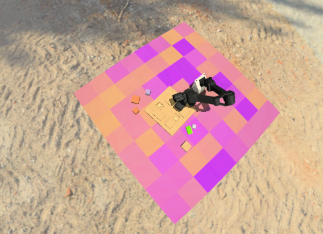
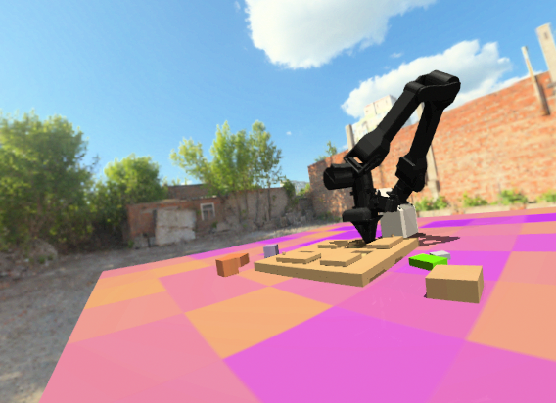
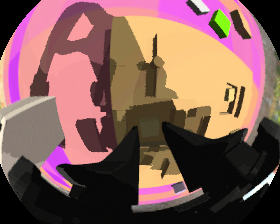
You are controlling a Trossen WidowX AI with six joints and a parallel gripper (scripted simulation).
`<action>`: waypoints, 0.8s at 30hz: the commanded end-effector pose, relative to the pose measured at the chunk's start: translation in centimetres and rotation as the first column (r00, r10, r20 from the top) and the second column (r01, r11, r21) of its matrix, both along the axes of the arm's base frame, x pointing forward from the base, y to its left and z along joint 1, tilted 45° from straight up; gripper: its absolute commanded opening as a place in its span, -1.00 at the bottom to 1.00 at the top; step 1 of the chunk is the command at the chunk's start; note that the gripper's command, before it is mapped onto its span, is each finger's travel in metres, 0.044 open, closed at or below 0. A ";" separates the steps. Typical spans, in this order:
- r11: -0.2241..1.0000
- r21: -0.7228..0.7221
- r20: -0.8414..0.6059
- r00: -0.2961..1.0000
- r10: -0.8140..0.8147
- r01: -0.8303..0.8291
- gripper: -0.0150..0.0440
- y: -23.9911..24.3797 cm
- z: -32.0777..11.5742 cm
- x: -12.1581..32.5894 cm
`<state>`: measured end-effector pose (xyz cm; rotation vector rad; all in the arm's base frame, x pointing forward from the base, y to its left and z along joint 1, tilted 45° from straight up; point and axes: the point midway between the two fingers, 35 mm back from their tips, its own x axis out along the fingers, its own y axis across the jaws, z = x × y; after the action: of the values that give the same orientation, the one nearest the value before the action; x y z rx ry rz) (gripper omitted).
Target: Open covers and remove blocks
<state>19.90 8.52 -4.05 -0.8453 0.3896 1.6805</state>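
The tan puzzle board [image 1: 171, 132] [image 2: 364, 278] lies on the chequered mat. Low flat covers show on it, among them one cover [image 1: 158, 115] [image 2: 299, 256] at the left, another [image 1: 170, 122] [image 2: 341, 258] near the front corner, and one [image 2: 386, 243] towards the arm. Small squares, apparently wells with tan blocks, show beside covers; one well [image 3: 230, 94] is at the right in the wrist view. My gripper [image 2: 367, 242] [image 3: 149, 127] points down at the board's arm side, its fingers partly open. A shadowed tan square lies between and below the tips; contact is unclear. The hand hides that part in the top view.
Two orange blocks [image 1: 135, 99] [image 1: 136, 110] and a lavender block [image 1: 148, 92] [image 2: 270, 250] lie off the board's left side. A green block [image 1: 189, 130] [image 2: 428, 261], a white block [image 1: 194, 126] and a tan block [image 1: 186, 146] [image 2: 454, 283] lie off the opposite side.
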 end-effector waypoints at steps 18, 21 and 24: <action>1.000 -0.001 0.001 1.000 0.000 0.000 -0.22 -0.6 0.5 0.2; 1.000 -0.001 0.001 1.000 -0.001 0.001 -0.22 -0.9 0.8 0.2; 1.000 -0.001 0.001 1.000 -0.001 0.001 -0.22 -1.2 1.0 0.3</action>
<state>19.96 7.74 -3.31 -0.8363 0.3905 1.6817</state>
